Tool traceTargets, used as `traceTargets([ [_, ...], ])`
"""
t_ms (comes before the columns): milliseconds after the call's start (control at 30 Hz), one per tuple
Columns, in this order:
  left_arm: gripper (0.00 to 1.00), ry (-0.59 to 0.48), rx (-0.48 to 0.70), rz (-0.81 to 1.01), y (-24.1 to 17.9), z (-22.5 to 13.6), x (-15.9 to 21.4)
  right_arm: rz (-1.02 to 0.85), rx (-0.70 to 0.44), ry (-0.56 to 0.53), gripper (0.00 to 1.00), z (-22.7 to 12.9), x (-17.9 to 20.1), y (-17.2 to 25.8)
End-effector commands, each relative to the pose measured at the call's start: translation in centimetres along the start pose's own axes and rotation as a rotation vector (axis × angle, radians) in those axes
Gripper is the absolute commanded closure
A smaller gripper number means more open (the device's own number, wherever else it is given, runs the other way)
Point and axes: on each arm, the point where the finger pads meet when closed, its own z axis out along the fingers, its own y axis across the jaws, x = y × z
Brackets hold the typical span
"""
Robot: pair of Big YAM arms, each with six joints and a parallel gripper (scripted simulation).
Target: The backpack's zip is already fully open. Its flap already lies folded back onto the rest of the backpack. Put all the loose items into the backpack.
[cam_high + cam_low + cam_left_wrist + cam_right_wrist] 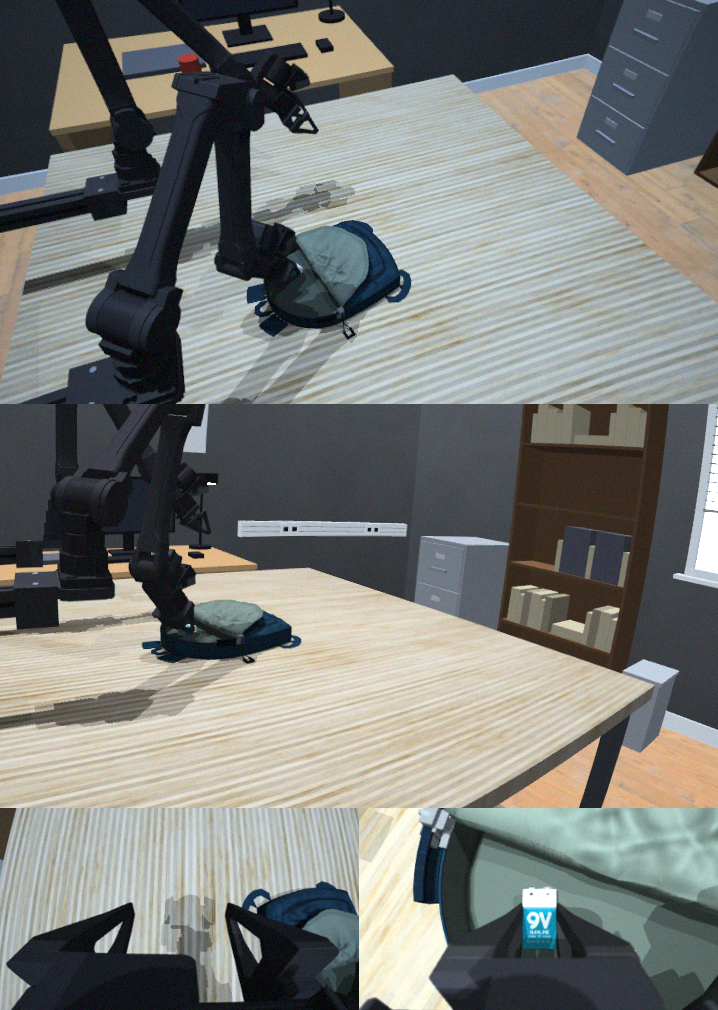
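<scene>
Your right gripper (297, 271) (187, 628) (539, 909) holds the 9V battery (299, 268) (188, 626) (539, 926) over the open backpack (384, 268) (271, 634) (311, 904) (427, 876)

Your left gripper (307, 125) (200, 524) (179, 908) hangs above the table (476, 226) (376, 685) (149, 853) (386, 912), its jaws wide.

Pale striped table (476, 226) (351, 705) (113, 862) (391, 930) under blue backpack (379, 268) (273, 632) (302, 907) (427, 876)

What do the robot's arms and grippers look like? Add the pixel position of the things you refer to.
Both arms are charcoal-black, with long straight links and chunky rounded joints. The left gripper (307, 122) (179, 908) has two angular fingers, each with a triangular cutout. The right gripper (539, 909) is equally dark, its fingers tapering forward.
</scene>
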Motion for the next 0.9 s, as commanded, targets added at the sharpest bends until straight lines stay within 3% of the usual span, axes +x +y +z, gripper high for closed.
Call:
traceTargets([
  [0, 0.1, -0.033, -0.002, 0.005, 0.1, 0.0, -1.7, -0.012, 0.003, 0.027, 0.8, -0.1, 1.7, 0.0],
  [733, 0.1, -0.033, -0.002, 0.005, 0.1, 0.0, -1.7, 0.0, -0.002, -0.009, 0.8, -0.2, -0.2, 0.1],
  [767, 0.1, -0.033, -0.002, 0.005, 0.1, 0.0, -1.7, 0.0, -0.002, -0.009, 0.73, -0.2, -0.2, 0.1],
  [867, 0.1, -0.033, -0.002, 0.005, 0.1, 0.0, -1.7, 0.0, -0.002, -0.009, 0.73, -0.2, -0.2, 0.1],
])
